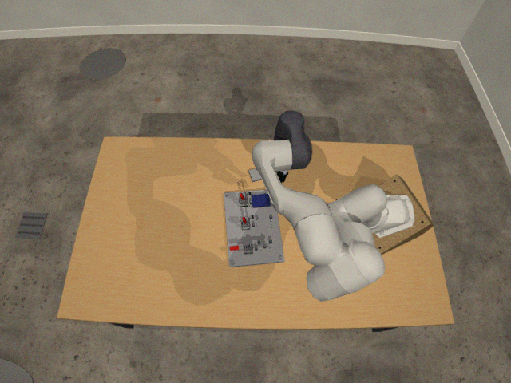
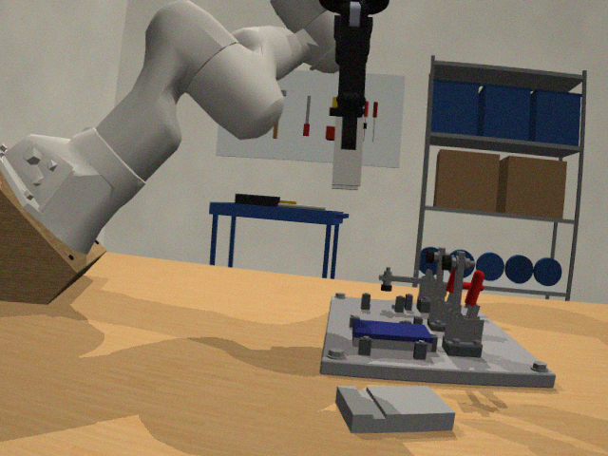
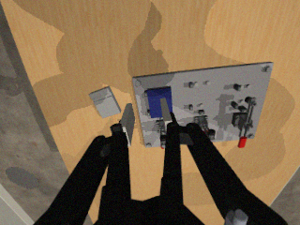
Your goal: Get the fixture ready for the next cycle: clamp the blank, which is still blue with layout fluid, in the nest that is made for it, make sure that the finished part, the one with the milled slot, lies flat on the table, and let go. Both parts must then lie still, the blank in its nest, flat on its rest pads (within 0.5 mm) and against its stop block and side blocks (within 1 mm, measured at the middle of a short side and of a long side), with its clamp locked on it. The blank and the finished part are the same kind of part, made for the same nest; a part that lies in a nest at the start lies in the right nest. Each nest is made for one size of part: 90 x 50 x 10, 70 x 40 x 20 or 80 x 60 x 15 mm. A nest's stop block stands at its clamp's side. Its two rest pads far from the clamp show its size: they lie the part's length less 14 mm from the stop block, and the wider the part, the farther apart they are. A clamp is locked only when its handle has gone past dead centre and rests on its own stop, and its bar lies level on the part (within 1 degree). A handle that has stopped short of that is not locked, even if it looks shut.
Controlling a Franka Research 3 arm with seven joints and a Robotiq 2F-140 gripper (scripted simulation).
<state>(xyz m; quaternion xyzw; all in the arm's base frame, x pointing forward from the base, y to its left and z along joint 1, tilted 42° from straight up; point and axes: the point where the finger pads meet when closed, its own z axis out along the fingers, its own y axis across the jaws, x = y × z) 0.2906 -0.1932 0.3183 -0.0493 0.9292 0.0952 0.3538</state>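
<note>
The blue blank [image 1: 260, 200] [image 2: 392, 330] [image 3: 158, 100] lies in the end nest of the grey fixture plate [image 1: 272, 252] [image 2: 501, 358] [image 3: 211, 84], between its blocks. That nest's clamp [image 1: 243, 199] [image 2: 461, 324] has its red handle up and its bar raised off the blank. The grey finished part [image 1: 254, 174] [image 2: 397, 407] [image 3: 105, 102], slot upward, lies flat on the table just off that end of the plate. My gripper [image 2: 346, 183] [image 3: 147, 109] hangs high above the blank's end of the plate. Its fingers are partly open with nothing between them.
Two more nests with clamps stand on the plate; one red handle [image 1: 245, 223] is up and the far one [image 1: 234, 247] [image 3: 242, 142] lies flat, pointing outward. The arm reaches over the plate's side from its base on a wooden wedge [image 1: 396, 243] [image 2: 29, 275].
</note>
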